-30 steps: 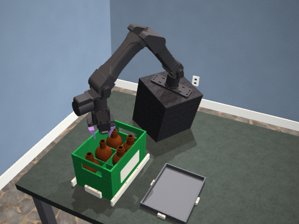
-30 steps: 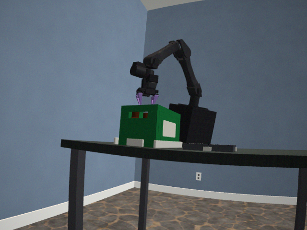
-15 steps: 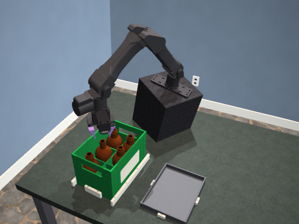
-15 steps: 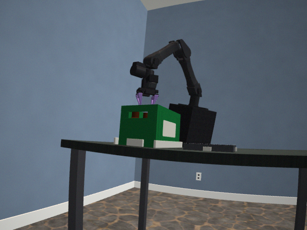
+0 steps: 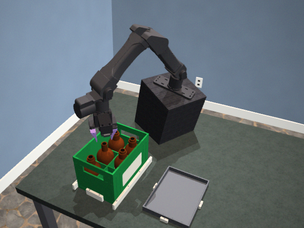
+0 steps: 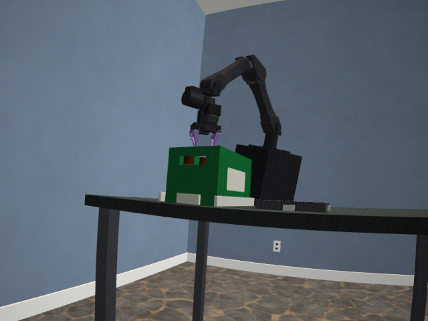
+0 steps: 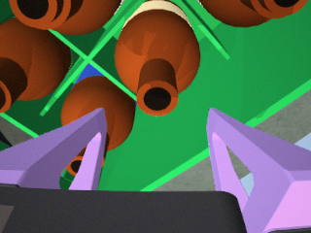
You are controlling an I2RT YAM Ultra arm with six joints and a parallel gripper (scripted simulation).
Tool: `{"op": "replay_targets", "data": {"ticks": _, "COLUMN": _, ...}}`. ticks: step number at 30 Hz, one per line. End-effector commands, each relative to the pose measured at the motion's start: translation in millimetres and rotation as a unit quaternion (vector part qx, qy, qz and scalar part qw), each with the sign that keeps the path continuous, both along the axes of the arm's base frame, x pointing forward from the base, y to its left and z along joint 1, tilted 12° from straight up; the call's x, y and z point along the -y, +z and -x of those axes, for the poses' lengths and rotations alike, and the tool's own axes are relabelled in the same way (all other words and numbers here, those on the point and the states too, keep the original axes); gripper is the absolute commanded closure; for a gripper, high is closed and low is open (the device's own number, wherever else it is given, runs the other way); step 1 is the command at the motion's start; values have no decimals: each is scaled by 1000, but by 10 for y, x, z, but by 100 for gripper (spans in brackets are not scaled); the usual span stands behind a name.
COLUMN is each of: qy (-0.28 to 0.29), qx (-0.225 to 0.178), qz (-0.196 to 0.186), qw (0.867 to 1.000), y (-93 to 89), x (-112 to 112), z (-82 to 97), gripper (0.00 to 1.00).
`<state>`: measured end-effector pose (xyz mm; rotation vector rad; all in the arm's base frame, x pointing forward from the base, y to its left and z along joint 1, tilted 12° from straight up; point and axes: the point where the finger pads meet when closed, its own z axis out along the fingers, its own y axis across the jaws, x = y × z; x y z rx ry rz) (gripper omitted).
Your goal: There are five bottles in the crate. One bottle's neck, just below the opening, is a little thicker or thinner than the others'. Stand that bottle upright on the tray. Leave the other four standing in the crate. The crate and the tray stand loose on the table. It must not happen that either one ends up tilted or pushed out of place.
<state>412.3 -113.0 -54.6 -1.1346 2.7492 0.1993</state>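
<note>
Bottles [image 5: 105,156] [image 6: 188,160] [image 7: 157,49] stand below end effector [image 5: 104,140] [image 6: 204,145] [image 7: 156,117].

I make out no clear change since a second ago; any shift of my gripper [image 5: 104,140] [image 6: 205,145] [image 7: 156,112] is too small to tell.
</note>
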Motion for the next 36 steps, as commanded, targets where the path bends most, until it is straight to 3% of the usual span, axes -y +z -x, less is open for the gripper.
{"op": "replay_targets", "data": {"ticks": 1, "qy": -2, "qx": 16, "qz": -2, "qw": 1000, "y": 61, "x": -17, "z": -71, "gripper": 39}}
{"op": "replay_targets", "data": {"ticks": 36, "qy": -4, "qx": 18, "qz": 0, "qw": 1000, "y": 74, "x": 5, "z": -89, "gripper": 39}}
